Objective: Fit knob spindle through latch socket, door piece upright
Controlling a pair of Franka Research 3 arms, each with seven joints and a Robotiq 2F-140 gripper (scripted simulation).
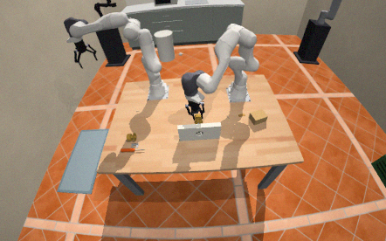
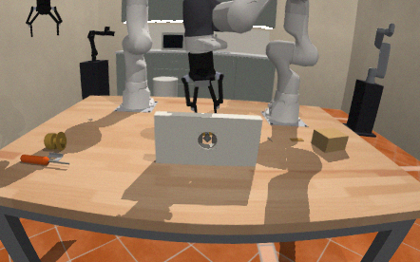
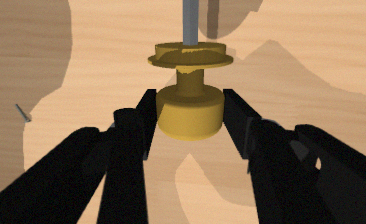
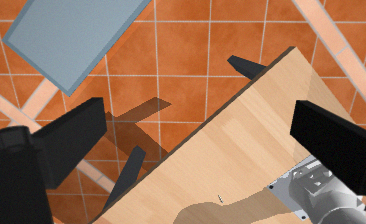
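Note:
The pale door piece (image 1: 186, 133) (image 2: 177, 142) stands upright on the table, with a round opening and latch (image 1: 199, 134) (image 2: 207, 140) in its middle. My left gripper (image 1: 196, 117) (image 2: 204, 111) (image 3: 189, 103) is behind it, shut on the brass door knob (image 1: 198, 119) (image 3: 190, 120), one finger on each side of its head. The knob's round plate (image 3: 190, 61) and grey square spindle (image 3: 190, 22) point away from the fingers. The spindle's tip is out of the left wrist view, and I cannot tell whether it touches the latch. My right gripper (image 1: 89, 64) (image 2: 45, 35) (image 4: 198, 116) is open and empty, high beyond the table's side.
A second brass knob (image 1: 131, 137) (image 2: 55, 140) and an orange-handled screwdriver (image 1: 127, 149) (image 2: 34, 159) lie on one side of the table (image 1: 263, 148) (image 2: 357, 190) (image 4: 224, 150). A brass-coloured block (image 1: 258, 117) (image 2: 329, 140) and a small flat brass piece (image 1: 241, 115) (image 2: 296, 140) lie on the other.

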